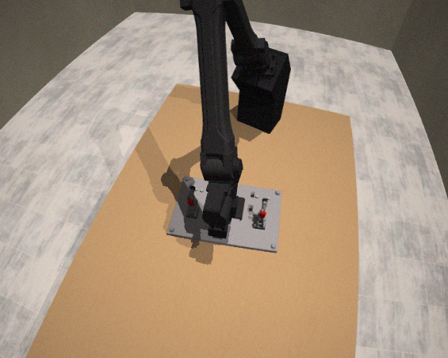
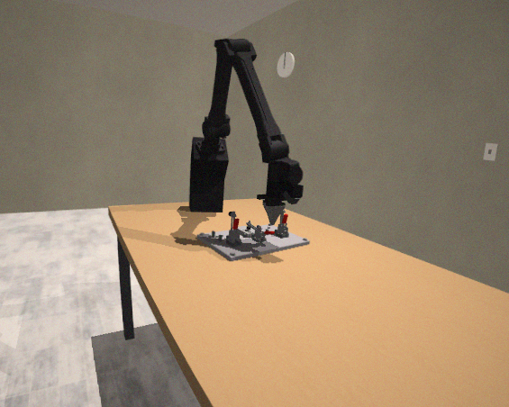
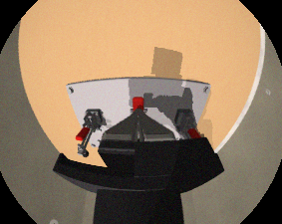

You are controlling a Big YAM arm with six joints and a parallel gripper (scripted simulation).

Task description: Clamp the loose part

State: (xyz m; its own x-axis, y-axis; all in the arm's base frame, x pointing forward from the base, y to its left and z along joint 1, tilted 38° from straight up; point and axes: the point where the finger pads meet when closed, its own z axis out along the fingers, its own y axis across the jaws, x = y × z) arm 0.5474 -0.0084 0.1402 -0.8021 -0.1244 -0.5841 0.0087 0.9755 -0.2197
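The grey fixture plate (image 1: 244, 238) (image 2: 235, 253) (image 3: 113, 96) lies on the tan table and carries three clamps with red handles. The left clamp (image 1: 190, 202) (image 2: 235, 222) and the right clamp (image 1: 262, 215) (image 2: 285, 219) stand apart from my arm. My gripper (image 2: 273, 221) (image 3: 139, 112) is shut and empty. It points down over the middle of the plate, with its tips just above the middle clamp's red handle (image 2: 269, 232) (image 3: 137, 103). In the top view my wrist hides the middle nest. I cannot make out the loose part.
The arm's black base (image 1: 262, 95) (image 2: 208, 177) stands on the table behind the plate. The table (image 1: 183, 297) (image 2: 343, 315) stretches wide in front of the fixture, and its left edge drops to the floor.
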